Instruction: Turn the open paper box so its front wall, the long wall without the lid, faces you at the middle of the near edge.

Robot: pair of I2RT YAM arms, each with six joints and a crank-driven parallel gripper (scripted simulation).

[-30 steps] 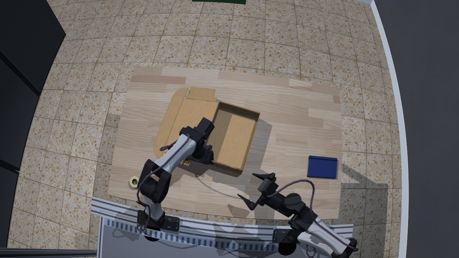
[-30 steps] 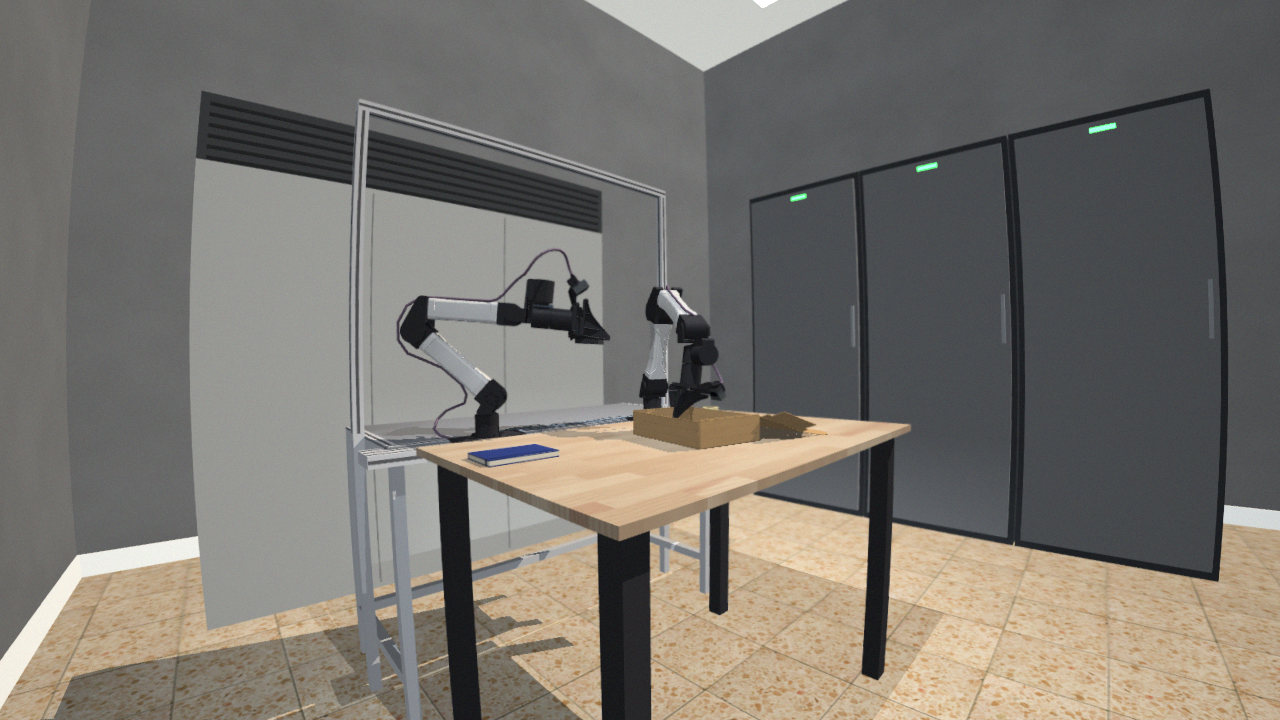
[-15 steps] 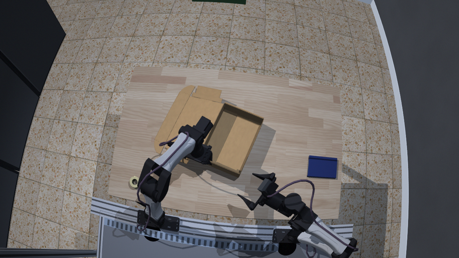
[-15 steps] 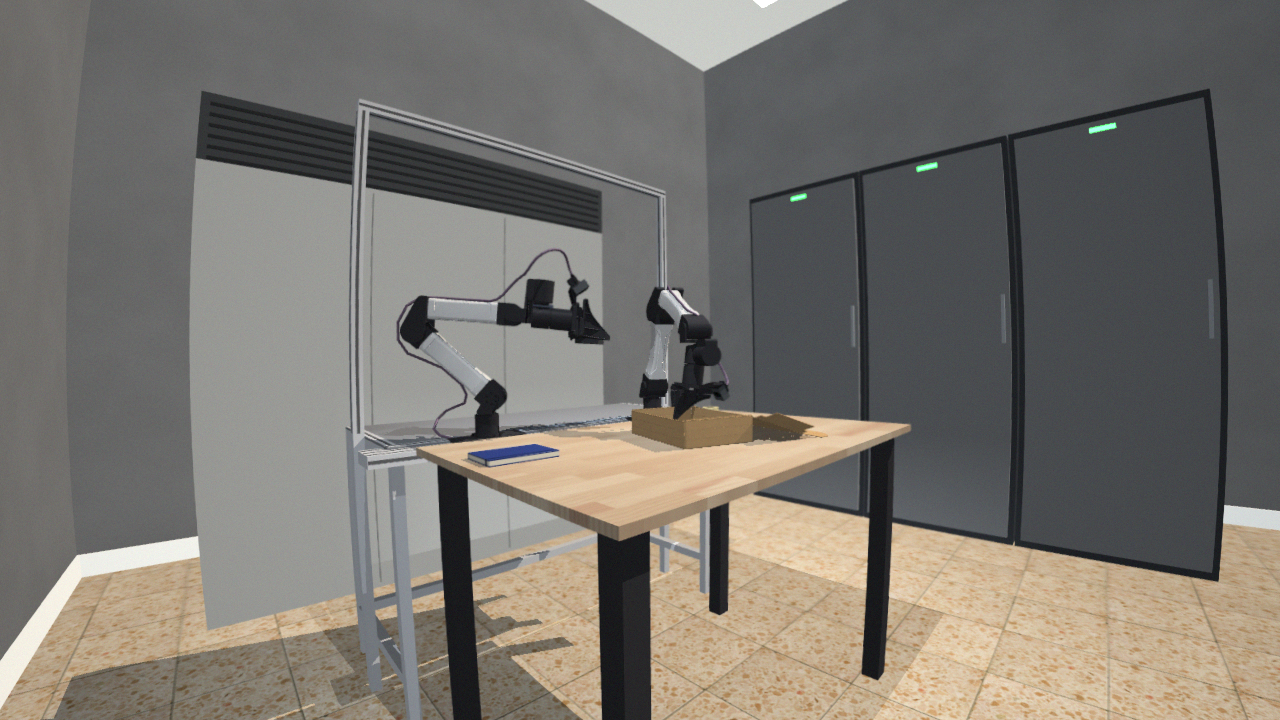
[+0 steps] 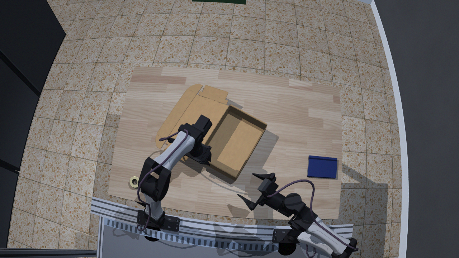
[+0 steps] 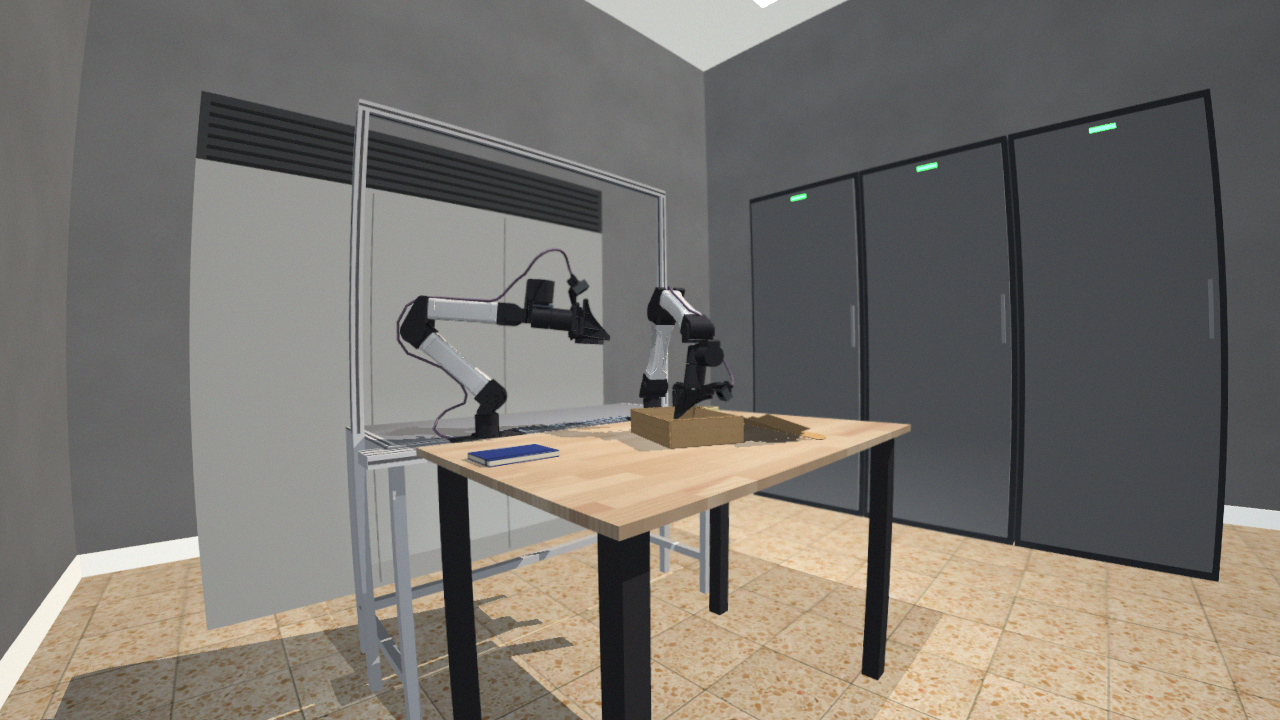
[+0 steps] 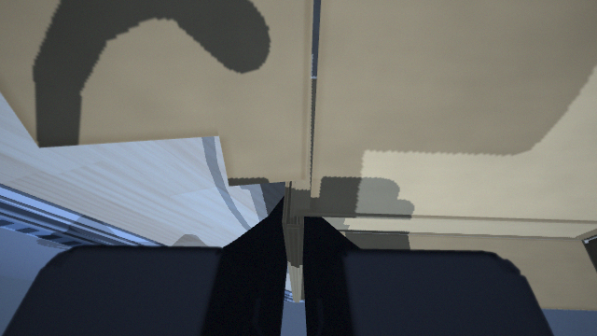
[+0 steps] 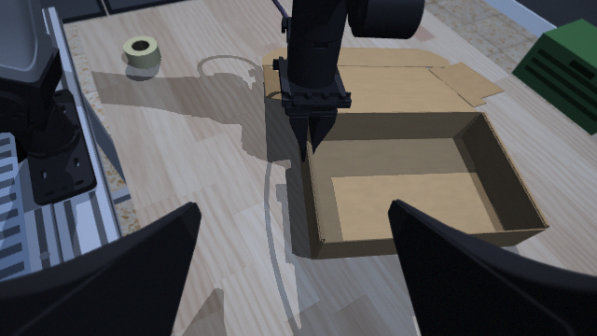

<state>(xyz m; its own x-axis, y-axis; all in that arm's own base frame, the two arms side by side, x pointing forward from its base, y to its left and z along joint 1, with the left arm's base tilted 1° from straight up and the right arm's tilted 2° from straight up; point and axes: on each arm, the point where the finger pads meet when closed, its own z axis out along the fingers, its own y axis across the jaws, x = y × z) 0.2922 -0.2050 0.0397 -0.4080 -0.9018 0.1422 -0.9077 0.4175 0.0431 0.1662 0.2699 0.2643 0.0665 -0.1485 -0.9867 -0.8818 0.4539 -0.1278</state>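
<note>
Box [image 5: 245, 138] [image 6: 707, 433] [image 7: 466, 187] [image 8: 401, 205] lies slanted on the counter [image 5: 298, 128] [image 6: 626, 501] [image 7: 140, 187] [image 8: 210, 187]. Left hand [image 5: 207, 162] [image 6: 682, 411] [image 7: 295, 219] [image 8: 309, 156] pinches its short wall [image 5: 223, 170] [image 7: 466, 226] [image 8: 313, 210] near the lid [image 5: 195, 109] [image 7: 187, 93] [image 8: 387, 89], probably for turning it. Right hand [image 5: 245, 184] [image 6: 606, 337] [image 8: 295, 207], wide and empty, is apart, perhaps to leave space.

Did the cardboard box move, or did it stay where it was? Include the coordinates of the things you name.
Yes. The cardboard box [image 5: 253, 150] [image 6: 707, 433] [image 8: 396, 249] turned: against the table's near edge, its long wall without the lid slants more now, facing further toward that edge.
</note>
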